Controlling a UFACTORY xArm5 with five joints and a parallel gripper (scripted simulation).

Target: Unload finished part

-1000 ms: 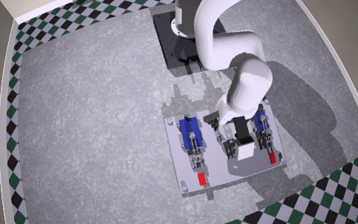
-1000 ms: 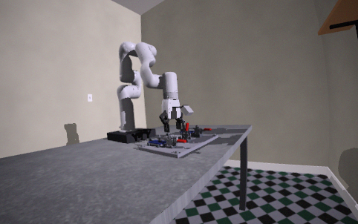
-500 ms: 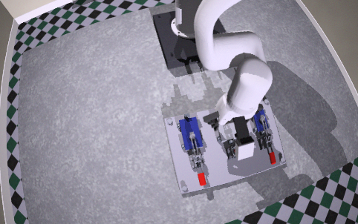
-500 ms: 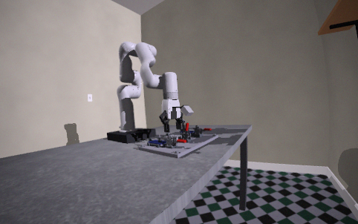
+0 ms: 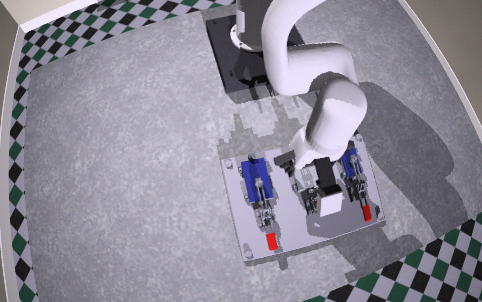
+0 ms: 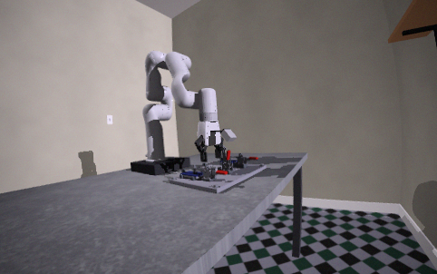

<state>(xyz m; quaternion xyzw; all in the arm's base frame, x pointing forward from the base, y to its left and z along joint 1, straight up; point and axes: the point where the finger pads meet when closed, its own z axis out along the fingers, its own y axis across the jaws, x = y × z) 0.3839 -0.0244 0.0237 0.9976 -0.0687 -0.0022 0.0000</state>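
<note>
We see our black-fingered gripper (image 6: 209, 151) spread wide and holding nothing, poised above the middle nest of the flat grey fixture plate (image 5: 240, 220). The finished slotted part there is hidden beneath the white wrist; we cannot make it out.

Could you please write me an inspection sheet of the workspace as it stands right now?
Surface: grey table carrying a grey fixture plate near the arm's black base plate.
Job's things: left blue blank and right blue blank sit in their nests, each clamp's red handle lying flat; the middle nest is hidden under the wrist.
Clutter: nothing seen.
Grippers: gripper open, holding nothing, low over the middle of the fixture.
Cables: nothing seen.
Surroundings: checkered floor, plain walls, a wooden shelf corner at upper right.
</note>
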